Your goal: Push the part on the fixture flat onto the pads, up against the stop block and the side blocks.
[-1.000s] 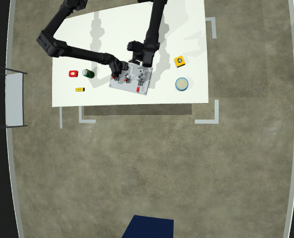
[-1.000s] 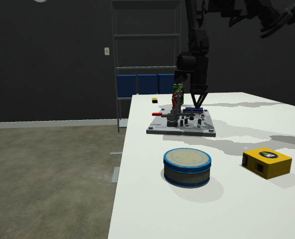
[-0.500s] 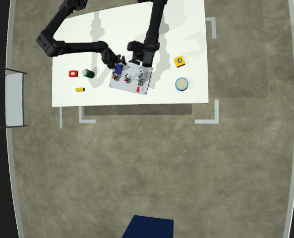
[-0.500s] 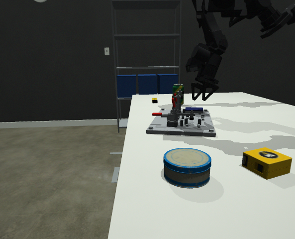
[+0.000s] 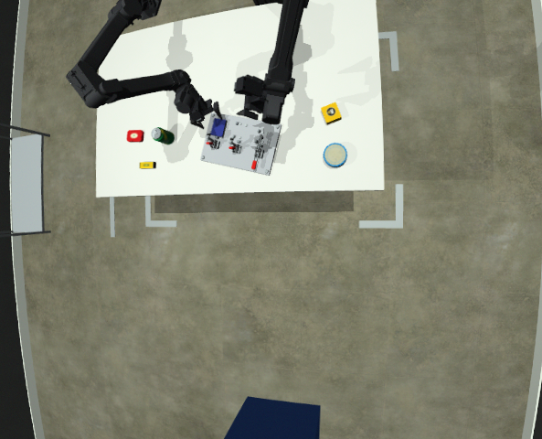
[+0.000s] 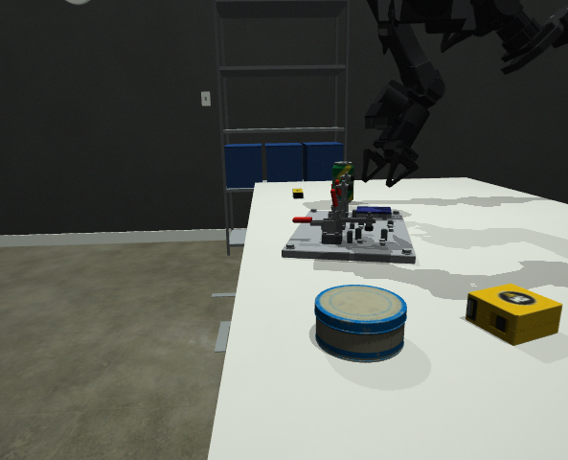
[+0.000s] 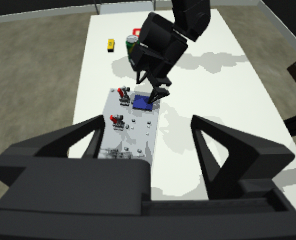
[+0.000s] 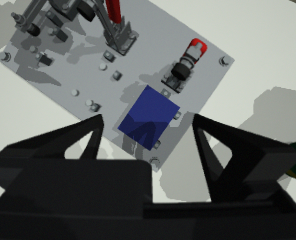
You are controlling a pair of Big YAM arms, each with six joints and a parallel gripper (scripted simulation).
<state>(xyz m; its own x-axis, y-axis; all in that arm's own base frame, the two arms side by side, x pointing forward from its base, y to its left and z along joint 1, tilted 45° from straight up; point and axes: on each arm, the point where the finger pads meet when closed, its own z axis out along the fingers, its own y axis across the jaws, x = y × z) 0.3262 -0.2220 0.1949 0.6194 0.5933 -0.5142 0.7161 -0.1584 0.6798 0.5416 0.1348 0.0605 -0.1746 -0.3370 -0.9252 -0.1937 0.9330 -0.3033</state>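
Observation:
The blue square part (image 5: 218,127) (image 6: 373,210) (image 7: 143,103) (image 8: 150,112) lies on the grey fixture plate (image 5: 221,158) (image 8: 158,32) near one corner and looks flat. In the right wrist view, small blocks (image 8: 177,115) (image 8: 165,93) stand close along its edges; whether they touch cannot be told. A red-handled clamp (image 5: 212,143) (image 8: 180,70) stands open beside it. My right gripper (image 5: 211,122) (image 6: 377,183) (image 8: 148,119) is open and empty, above the part. My left gripper (image 7: 147,119) is open and empty, high over the table; the top view mostly hides it.
Two more toggle clamps (image 5: 234,147) (image 5: 260,146) stand on the plate. A green can (image 5: 163,135), a red box (image 5: 134,135) and a small yellow box (image 5: 147,165) stand on one side. A round tin (image 5: 334,155) (image 6: 360,321) and a yellow box (image 5: 331,113) (image 6: 513,314) stand on the other.

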